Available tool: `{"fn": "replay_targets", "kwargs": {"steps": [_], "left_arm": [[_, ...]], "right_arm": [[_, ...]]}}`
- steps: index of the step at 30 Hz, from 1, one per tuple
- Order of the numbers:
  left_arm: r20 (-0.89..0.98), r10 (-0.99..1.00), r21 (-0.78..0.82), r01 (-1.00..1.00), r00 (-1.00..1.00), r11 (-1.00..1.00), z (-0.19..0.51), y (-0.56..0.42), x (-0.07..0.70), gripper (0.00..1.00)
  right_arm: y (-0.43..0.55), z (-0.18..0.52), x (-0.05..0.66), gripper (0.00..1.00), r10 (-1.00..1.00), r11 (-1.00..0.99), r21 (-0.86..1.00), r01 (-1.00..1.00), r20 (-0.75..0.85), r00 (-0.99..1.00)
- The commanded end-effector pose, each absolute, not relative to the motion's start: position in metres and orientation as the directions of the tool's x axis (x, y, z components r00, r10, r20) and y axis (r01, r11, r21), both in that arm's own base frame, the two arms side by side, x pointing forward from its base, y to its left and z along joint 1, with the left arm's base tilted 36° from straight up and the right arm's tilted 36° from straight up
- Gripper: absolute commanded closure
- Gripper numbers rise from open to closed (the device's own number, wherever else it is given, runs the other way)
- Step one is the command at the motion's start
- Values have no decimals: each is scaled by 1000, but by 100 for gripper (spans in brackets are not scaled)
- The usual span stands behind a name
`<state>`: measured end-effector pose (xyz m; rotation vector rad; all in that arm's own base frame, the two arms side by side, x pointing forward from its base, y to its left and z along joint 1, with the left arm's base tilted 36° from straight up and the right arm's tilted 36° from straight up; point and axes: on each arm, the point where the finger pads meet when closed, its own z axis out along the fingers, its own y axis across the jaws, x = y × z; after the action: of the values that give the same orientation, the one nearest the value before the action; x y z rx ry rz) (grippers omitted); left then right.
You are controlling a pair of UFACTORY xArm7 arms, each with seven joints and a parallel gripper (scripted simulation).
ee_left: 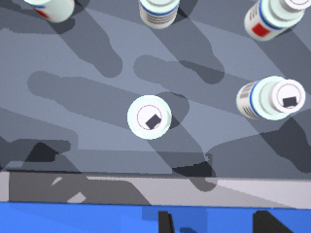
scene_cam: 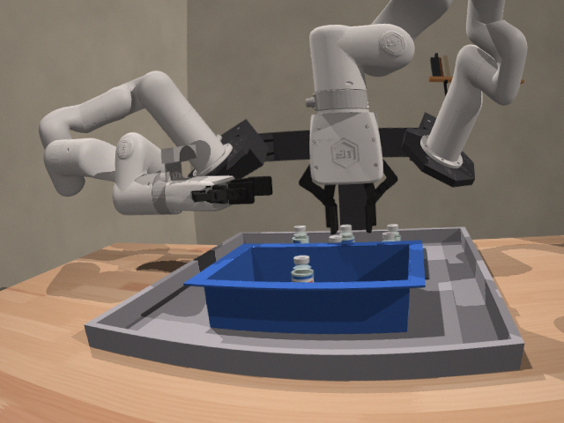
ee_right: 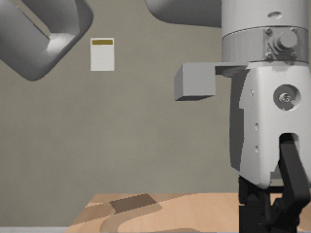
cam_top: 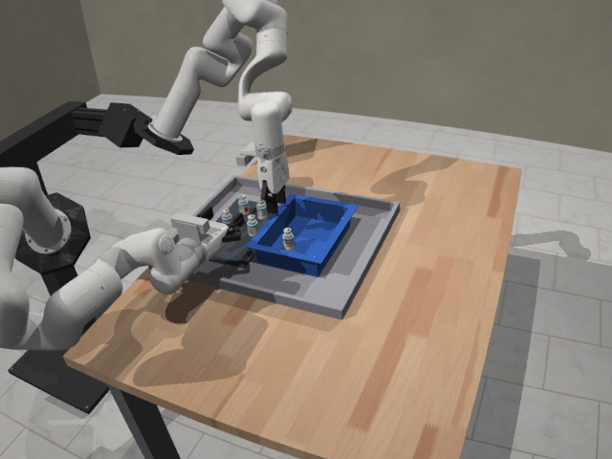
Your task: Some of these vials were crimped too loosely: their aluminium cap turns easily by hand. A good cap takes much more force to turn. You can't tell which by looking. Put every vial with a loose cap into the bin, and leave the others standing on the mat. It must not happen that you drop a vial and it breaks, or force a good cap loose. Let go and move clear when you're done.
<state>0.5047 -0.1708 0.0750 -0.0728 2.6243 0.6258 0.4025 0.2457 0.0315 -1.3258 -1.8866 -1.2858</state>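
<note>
Inside blue bin, one vial.

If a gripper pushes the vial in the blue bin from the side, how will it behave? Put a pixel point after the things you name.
The vial (cam_top: 288,240) (scene_cam: 302,275) would probably tip rather than slide, being narrow and upright. Once down, it may roll, since its body is round. It looks like glass, so a hard knock against the bin (cam_top: 316,264) (scene_cam: 309,307) could break it.

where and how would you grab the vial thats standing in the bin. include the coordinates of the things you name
Grip the glass body of the vial (cam_top: 288,241) (scene_cam: 302,276), below the cap (cam_top: 287,230) (scene_cam: 300,259), coming straight down from above. It stands upright and the walls of the bin (cam_top: 338,232) (scene_cam: 309,307) (ee_left: 73,220) surround it, so a low side approach looks blocked. Its round body should suit fingers on opposite sides.
</note>
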Motion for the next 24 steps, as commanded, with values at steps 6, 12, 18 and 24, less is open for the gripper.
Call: {"fn": "replay_targets", "kwargs": {"steps": [6,12,18,24], "left_arm": [[-431,51,414,-147,-901,898,76,-173,505,50],[-431,51,414,-147,-901,898,76,-173,505,50],[-431,51,414,-147,-901,898,82,-158,501,50],[-431,51,414,-147,-901,898,95,-127,491,50]], "right_arm": [[247,33,402,0,437,84,414,906,802,-407],[247,34,402,0,437,84,414,906,802,-407],[262,25,401,0,437,84,414,906,802,-407],[292,8,400,0,437,84,414,906,802,-407]]}}
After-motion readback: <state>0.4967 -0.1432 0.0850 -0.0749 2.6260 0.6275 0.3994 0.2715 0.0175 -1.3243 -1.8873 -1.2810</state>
